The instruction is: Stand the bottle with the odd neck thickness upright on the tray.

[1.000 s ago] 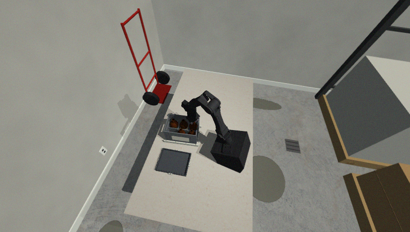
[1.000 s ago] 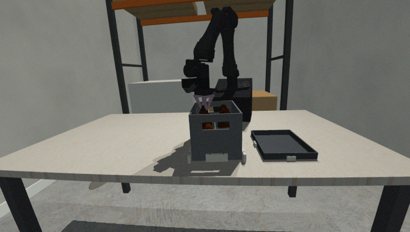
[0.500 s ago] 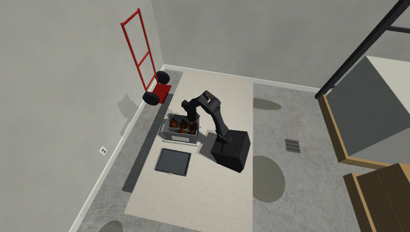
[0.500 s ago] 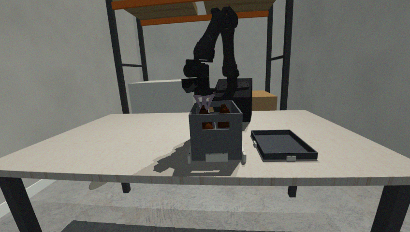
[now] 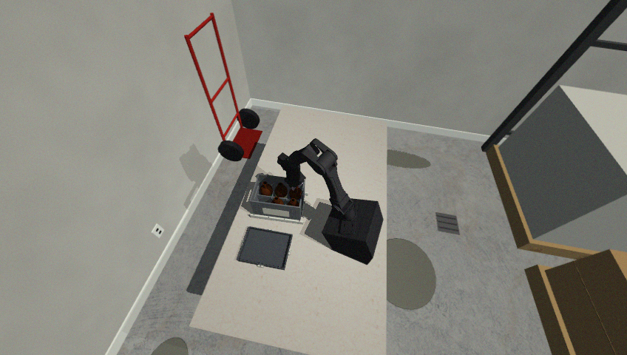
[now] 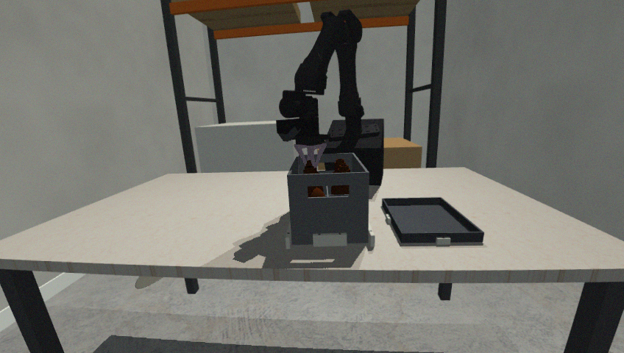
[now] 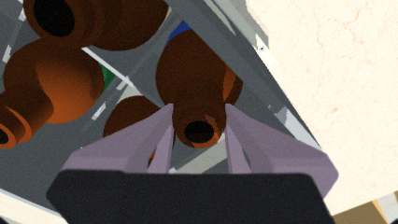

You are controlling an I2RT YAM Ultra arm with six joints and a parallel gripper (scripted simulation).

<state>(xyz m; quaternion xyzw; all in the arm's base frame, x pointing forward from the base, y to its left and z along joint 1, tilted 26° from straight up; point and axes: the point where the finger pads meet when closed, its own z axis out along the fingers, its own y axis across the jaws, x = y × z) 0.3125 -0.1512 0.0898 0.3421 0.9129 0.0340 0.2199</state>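
Observation:
A dark grey crate [image 6: 327, 204] stands on the table and holds several brown bottles; it also shows from above [image 5: 277, 196]. My gripper [image 7: 199, 111] is down at the crate's top and shut on the neck of one brown bottle [image 7: 198, 89], just below its opening. That bottle stands in its cell at the crate's corner nearest the arm's base. In the exterior view the lilac fingers [image 6: 310, 158] pinch that neck at the crate's rim. Other brown bottles [image 7: 61, 81] stand in neighbouring cells. The black tray [image 6: 430, 220] lies beside the crate and nothing is on it.
The arm's black base box [image 5: 353, 229] stands close behind the crate. A red hand truck [image 5: 224, 94] leans against the wall off the table. A shelf rack with boxes [image 6: 302, 17] stands behind the table.

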